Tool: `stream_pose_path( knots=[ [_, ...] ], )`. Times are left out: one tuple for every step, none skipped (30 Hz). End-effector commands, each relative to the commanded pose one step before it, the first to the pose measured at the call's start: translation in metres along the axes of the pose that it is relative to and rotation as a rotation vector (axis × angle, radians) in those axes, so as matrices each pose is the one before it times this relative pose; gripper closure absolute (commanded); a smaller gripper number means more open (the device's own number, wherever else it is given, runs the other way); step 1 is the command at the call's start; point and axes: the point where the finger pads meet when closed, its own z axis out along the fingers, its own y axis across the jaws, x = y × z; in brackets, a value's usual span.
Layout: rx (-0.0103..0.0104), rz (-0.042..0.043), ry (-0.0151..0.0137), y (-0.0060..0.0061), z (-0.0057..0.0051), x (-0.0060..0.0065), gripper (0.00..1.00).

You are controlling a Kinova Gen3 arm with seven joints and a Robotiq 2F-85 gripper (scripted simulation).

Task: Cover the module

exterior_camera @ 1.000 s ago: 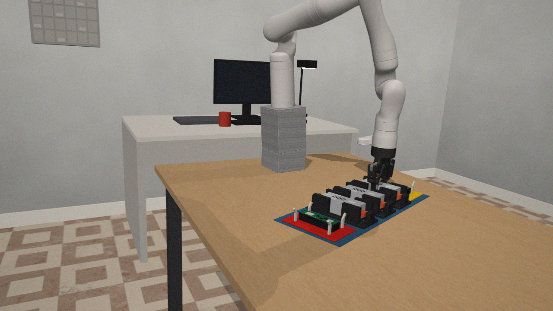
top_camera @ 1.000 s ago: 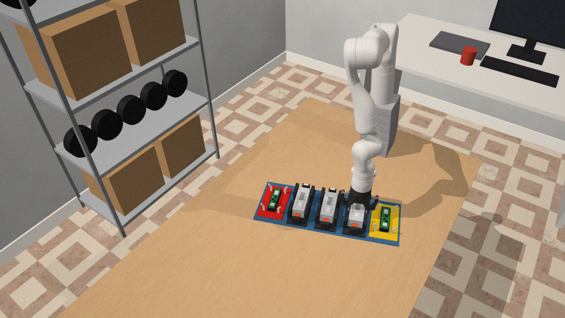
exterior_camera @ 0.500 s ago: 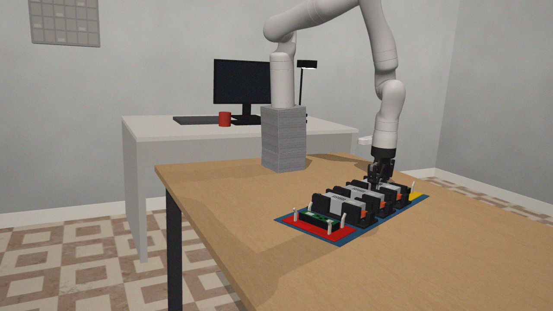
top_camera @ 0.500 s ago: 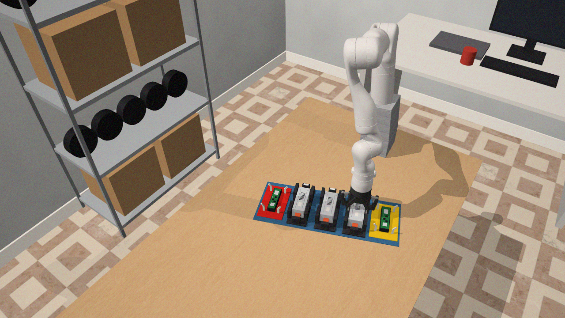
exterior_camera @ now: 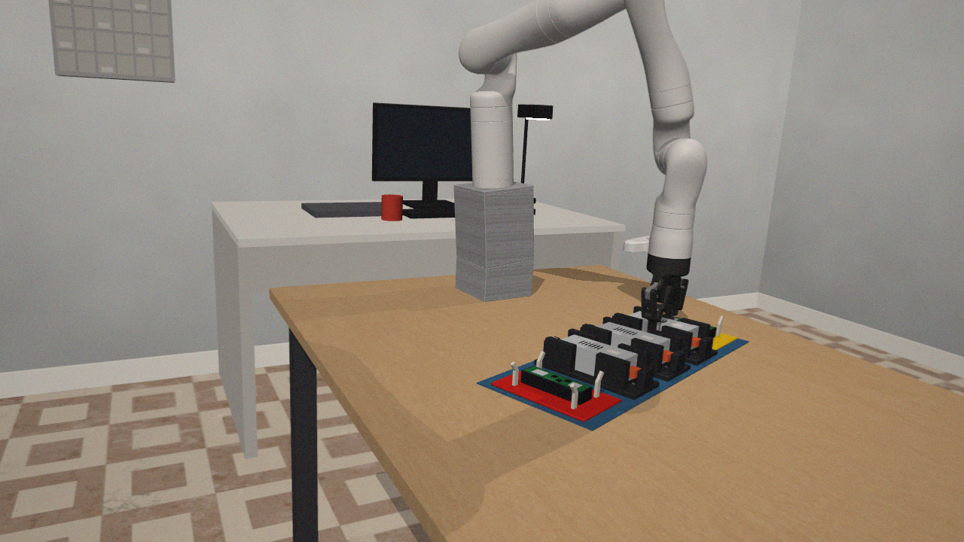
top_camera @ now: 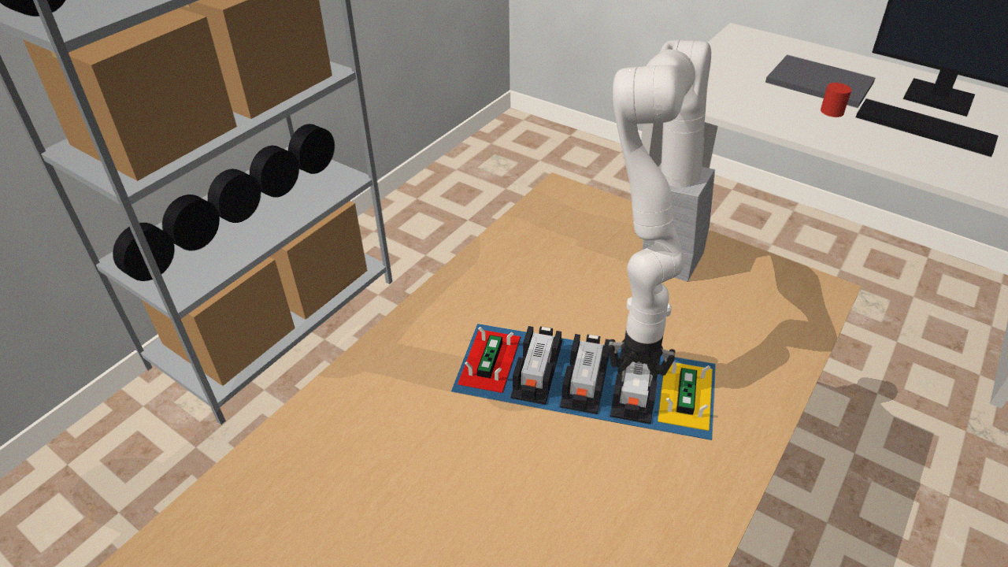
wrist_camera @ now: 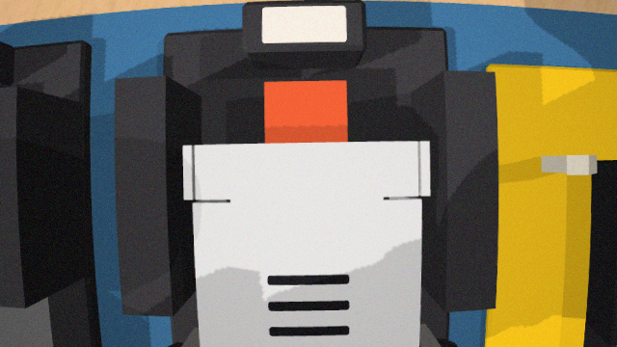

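Observation:
Three grey covers sit in black holders in a row on a blue mat [top_camera: 591,416]. My gripper [top_camera: 639,365] [exterior_camera: 657,311] is down over the right cover [top_camera: 633,387] [exterior_camera: 679,326] [wrist_camera: 308,217] and is shut on its side walls. In the wrist view the cover's sides behind the two notches stand a little narrower than its front end; the fingers are out of view there. This cover rests in its holder [wrist_camera: 145,193], next to the yellow plate [top_camera: 687,420] [exterior_camera: 724,341] [wrist_camera: 535,120], which carries a green module [top_camera: 686,390].
The middle cover [top_camera: 587,366] and the left cover [top_camera: 537,361] stand in holders to the left. A red plate [top_camera: 473,378] [exterior_camera: 539,399] with another green module [top_camera: 489,354] lies at the row's left end. White posts stand at the plates' corners. The arm's grey pedestal [exterior_camera: 494,242] stands behind.

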Motion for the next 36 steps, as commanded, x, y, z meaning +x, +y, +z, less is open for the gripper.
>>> stream_pose_path(
  knots=[
    [-0.00001,0.0,-0.0013,0.0,-0.00049,-0.00064,1.0],
    [0.00001,-0.00001,-0.00015,0.0,-0.00007,-0.00007,1.0],
    [0.0,0.0,0.0,0.0,0.0,0.0,1.0],
    [0.0,0.0,0.0,0.0,0.0,0.0,1.0],
    [0.0,0.0,0.0,0.0,0.0,0.0,1.0],
    [0.0,0.0,0.0,0.0,0.0,0.0,1.0],
    [0.0,0.0,0.0,0.0,0.0,0.0,1.0],
    [0.0,0.0,0.0,0.0,0.0,0.0,1.0],
    [0.0,0.0,0.0,0.0,0.0,0.0,1.0],
    [0.0,0.0,0.0,0.0,0.0,0.0,1.0],
    [0.0,0.0,0.0,0.0,0.0,0.0,1.0],
    [0.0,0.0,0.0,0.0,0.0,0.0,1.0],
    [0.0,0.0,0.0,0.0,0.0,0.0,1.0],
    [0.0,0.0,0.0,0.0,0.0,0.0,1.0],
    [0.0,0.0,0.0,0.0,0.0,0.0,1.0],
    [0.0,0.0,0.0,0.0,0.0,0.0,1.0],
    [0.0,0.0,0.0,0.0,0.0,0.0,1.0],
    [0.0,0.0,0.0,0.0,0.0,0.0,1.0],
    [0.0,0.0,0.0,0.0,-0.003,0.0,1.0],
    [0.0,0.0,0.0,0.0,-0.003,0.0,1.0],
    [0.0,0.0,0.0,0.0,-0.003,0.0,1.0],
    [0.0,0.0,0.0,0.0,-0.003,0.0,1.0],
    [0.0,0.0,0.0,0.0,-0.003,0.0,1.0],
    [0.0,0.0,0.0,0.0,-0.003,0.0,1.0],
    [0.0,0.0,0.0,0.0,-0.003,0.0,1.0],
    [0.0,0.0,0.0,0.0,-0.003,0.0,1.0],
    [0.0,0.0,0.0,0.0,-0.003,0.0,1.0],
    [0.0,0.0,0.0,0.0,-0.003,0.0,1.0],
    [0.0,0.0,0.0,0.0,0.0,0.0,1.0],
    [0.0,0.0,0.0,0.0,0.0,0.0,1.0],
    [0.0,0.0,0.0,0.0,0.0,0.0,1.0],
    [0.0,0.0,0.0,0.0,0.0,0.0,1.0],
    [0.0,0.0,0.0,0.0,0.0,0.0,1.0],
    [0.0,0.0,0.0,0.0,0.0,0.0,1.0],
    [0.0,0.0,0.0,0.0,0.0,0.0,1.0],
    [0.00002,0.0,-0.00007,-0.00001,-0.00305,-0.00003,1.0]
  ],
)
